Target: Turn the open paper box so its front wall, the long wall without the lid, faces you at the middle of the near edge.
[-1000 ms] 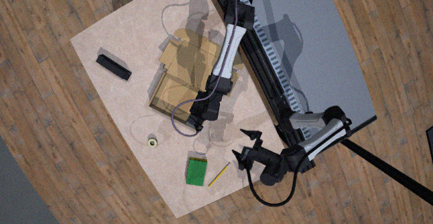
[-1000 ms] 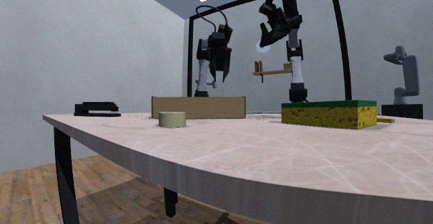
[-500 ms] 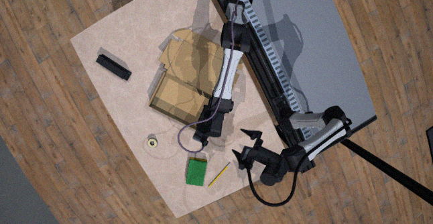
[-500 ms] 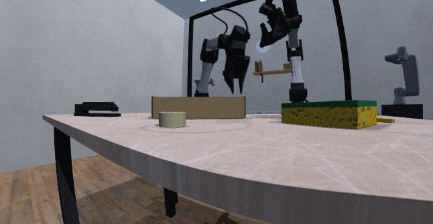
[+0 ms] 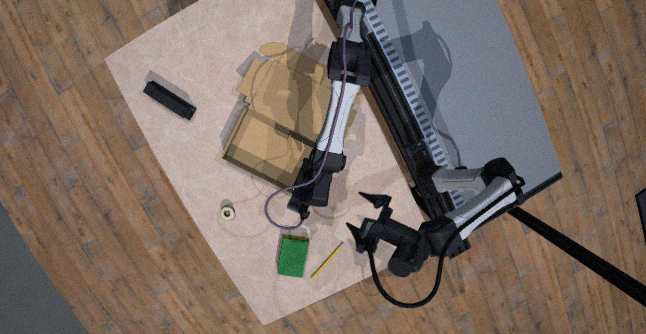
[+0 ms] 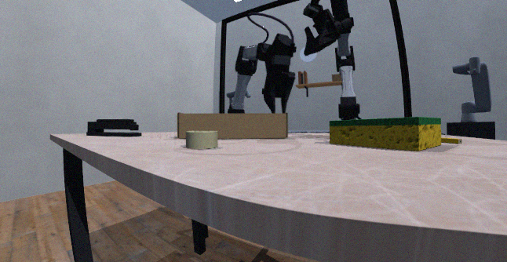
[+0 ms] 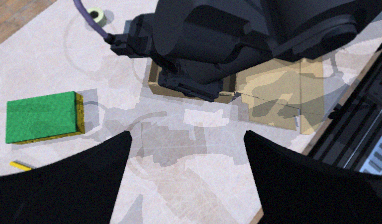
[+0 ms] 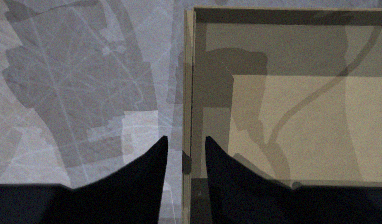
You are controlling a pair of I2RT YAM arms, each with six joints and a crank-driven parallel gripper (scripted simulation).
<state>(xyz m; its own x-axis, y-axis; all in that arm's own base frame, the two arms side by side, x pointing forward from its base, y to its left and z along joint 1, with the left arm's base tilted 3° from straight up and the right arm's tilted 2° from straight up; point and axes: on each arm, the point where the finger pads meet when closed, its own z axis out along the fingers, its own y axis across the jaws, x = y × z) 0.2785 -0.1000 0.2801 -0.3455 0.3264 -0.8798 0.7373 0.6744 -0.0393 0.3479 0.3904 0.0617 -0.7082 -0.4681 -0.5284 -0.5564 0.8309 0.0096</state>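
The open cardboard box (image 5: 267, 152) (image 6: 232, 125) (image 7: 153, 86) (image 8: 302, 130) sits on the table (image 5: 200, 35) (image 6: 275, 180) (image 7: 227, 200) (image 8: 82, 30) at the centre of the top frame, askew to the table's edges. Its lid (image 5: 285, 90) (image 7: 272, 95) lies spread toward the upper part of that frame, partly hidden by the right arm.

The right gripper (image 5: 312, 185) (image 6: 279, 110) (image 8: 186, 139) points down at the box's side wall, its fingers moderately parted. In its wrist view one finger appears on each side of that wall, with gaps between; the depth is hard to judge, but it seems to pinch nothing. The left gripper (image 5: 354, 209) (image 6: 308, 51) (image 7: 188, 133) hangs at the lower right of the top frame, spread wide and holding nothing.

A tape roll (image 5: 231, 217) (image 6: 202, 140) (image 7: 102, 16) stands lower left of the box. Below the box are a green-and-yellow sponge (image 5: 293, 256) (image 6: 384, 135) (image 7: 41, 117) and, just beside it, a yellow pencil (image 5: 327, 260) (image 6: 451, 140) (image 7: 20, 165). What looks like a black stapler (image 5: 170, 101) (image 6: 114, 128) lies at the left.
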